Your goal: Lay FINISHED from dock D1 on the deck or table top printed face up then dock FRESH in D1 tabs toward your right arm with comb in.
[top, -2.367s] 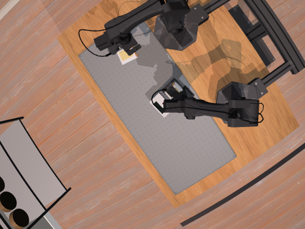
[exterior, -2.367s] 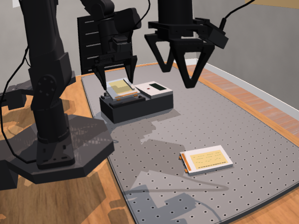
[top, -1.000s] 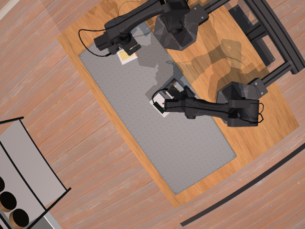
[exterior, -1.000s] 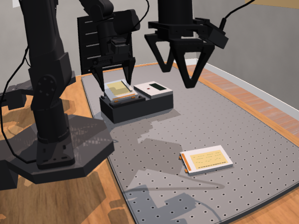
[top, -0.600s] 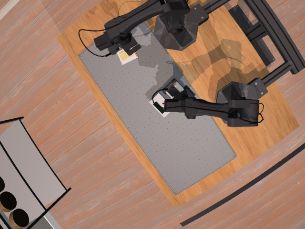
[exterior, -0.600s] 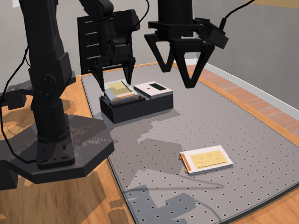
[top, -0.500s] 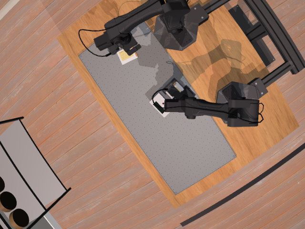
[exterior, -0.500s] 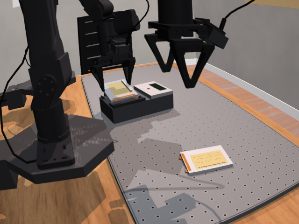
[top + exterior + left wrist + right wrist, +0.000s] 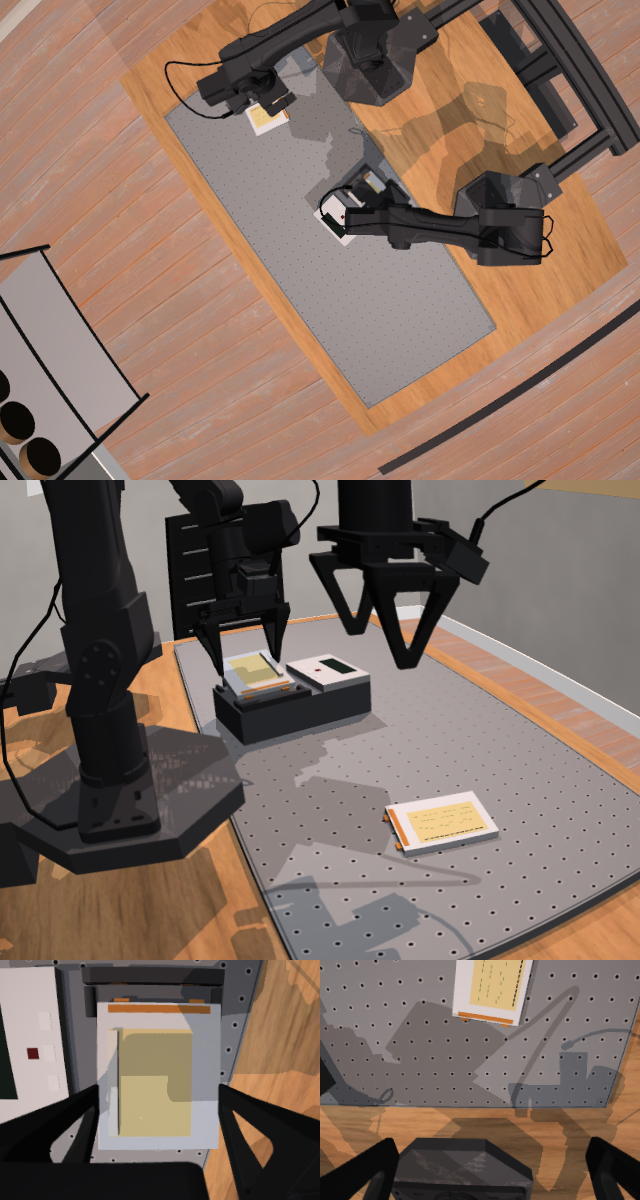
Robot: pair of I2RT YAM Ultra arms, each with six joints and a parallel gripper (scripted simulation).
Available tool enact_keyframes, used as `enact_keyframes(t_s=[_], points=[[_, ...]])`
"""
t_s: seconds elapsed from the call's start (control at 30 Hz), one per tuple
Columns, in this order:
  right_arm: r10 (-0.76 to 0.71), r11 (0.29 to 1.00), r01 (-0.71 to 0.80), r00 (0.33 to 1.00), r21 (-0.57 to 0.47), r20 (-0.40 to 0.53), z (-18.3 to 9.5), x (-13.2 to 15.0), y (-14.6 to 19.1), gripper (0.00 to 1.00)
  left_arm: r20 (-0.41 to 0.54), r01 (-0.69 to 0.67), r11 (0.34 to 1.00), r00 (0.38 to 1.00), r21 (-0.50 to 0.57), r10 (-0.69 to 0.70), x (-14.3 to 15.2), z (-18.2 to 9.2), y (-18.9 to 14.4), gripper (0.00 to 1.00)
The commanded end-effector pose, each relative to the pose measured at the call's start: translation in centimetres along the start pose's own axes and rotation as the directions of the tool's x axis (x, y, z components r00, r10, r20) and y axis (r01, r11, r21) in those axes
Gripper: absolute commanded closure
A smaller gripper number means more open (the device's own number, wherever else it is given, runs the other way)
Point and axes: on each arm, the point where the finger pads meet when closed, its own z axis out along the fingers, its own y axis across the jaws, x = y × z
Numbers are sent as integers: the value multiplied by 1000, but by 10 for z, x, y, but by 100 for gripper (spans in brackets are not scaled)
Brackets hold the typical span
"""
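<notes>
My left gripper (image 9: pixel 249 667) (image 9: pixel 159 1092) is shut on FRESH (image 9: pixel 253 671) (image 9: pixel 155 1115) by its two long sides. It holds FRESH over the bay of the dock D1 (image 9: pixel 310 707), above the floor. The two copper tabs point at the slotted end wall (image 9: pixel 152 976) and are short of it in the left wrist view. The white comb (image 9: pixel 113 1100) stands along one side of the gel. FINISHED (image 9: pixel 264 119) (image 9: pixel 448 823) (image 9: pixel 492 985) lies flat on the deck, printed face up, away from the dock. My right gripper (image 9: pixel 381 649) (image 9: pixel 490 1148) is open and empty, high above the deck.
The dock's white panel with a dark display (image 9: pixel 332 225) (image 9: pixel 338 666) (image 9: pixel 8 1060) is beside the bay. The perforated deck (image 9: pixel 392 310) (image 9: pixel 330 748) ends at the wooden table top (image 9: pixel 170 908) on the arms' side. The right arm's base (image 9: pixel 465 1160) stands near that edge.
</notes>
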Motion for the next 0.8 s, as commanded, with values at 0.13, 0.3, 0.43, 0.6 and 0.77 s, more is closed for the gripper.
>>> enact_keyframes(t_s=[0.13, 0.3, 0.43, 0.6, 0.77], points=[[8, 1000, -9, 1000, 14, 29, -11, -6, -6, 0, 56, -9, 999, 998, -35, 11, -17, -14, 9, 100], [8, 1000, -9, 1000, 14, 29, -11, -6, -6, 0, 56, -9, 999, 998, -35, 11, -17, -14, 9, 100], [8, 1000, -9, 1000, 14, 29, -11, -6, -6, 0, 64, -8, 999, 998, -43, 11, -18, -14, 10, 100], [8, 1000, -9, 1000, 14, 29, -11, -6, -6, 0, 64, -8, 999, 998, -43, 11, -20, -16, 12, 100], [8, 1000, -9, 1000, 14, 29, -11, -6, -6, 0, 64, -8, 999, 998, -43, 11, -20, -16, 12, 100]])
